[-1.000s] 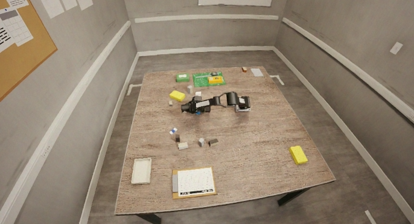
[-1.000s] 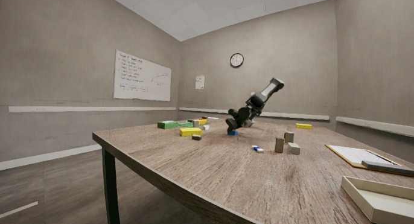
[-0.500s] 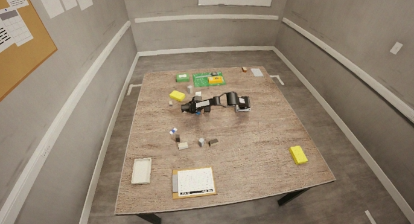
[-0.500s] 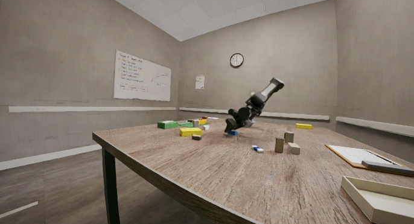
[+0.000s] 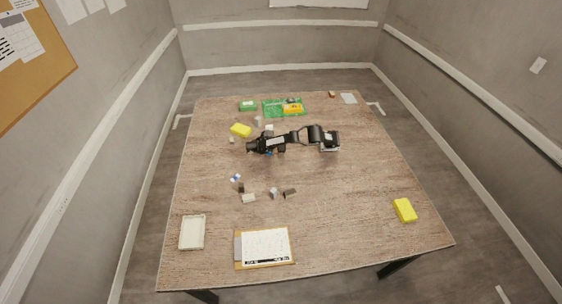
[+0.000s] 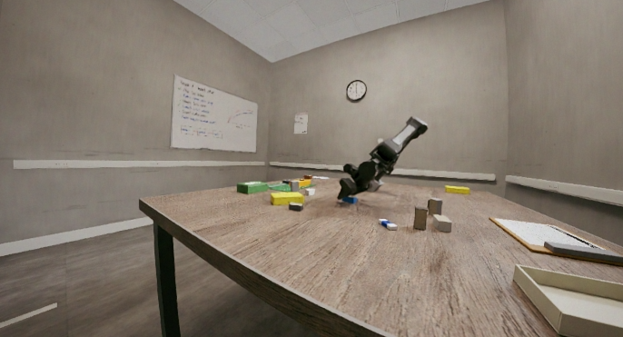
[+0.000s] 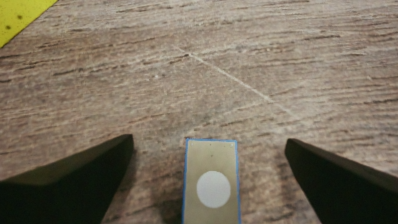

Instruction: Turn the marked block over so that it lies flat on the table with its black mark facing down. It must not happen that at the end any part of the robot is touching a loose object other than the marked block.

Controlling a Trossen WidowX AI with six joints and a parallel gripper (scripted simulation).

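Observation:
The marked block [image 7: 211, 185] lies flat on the wooden table between my fingers. In the wrist view its upper face is tan with a blue rim and a white round dot; no black mark shows. It appears as a small blue block under the arm's tip in the top view [image 5: 268, 153] and the exterior view [image 6: 350, 199]. My gripper [image 7: 209, 143] is open wide, with a finger on each side of the block and a gap to it on both sides. The gripper hangs low over the table [image 5: 262, 155] [image 6: 339, 189].
A yellow sponge [image 5: 240, 129] lies just left of the gripper, with small grey blocks [image 5: 257, 120] near it. A green box [image 5: 247, 106] and circuit board [image 5: 283, 106] lie at the back. A blue-white block [image 5: 235, 178], several small blocks [image 5: 273, 192], a tray [image 5: 192, 232] and a clipboard [image 5: 263, 247] lie in front.

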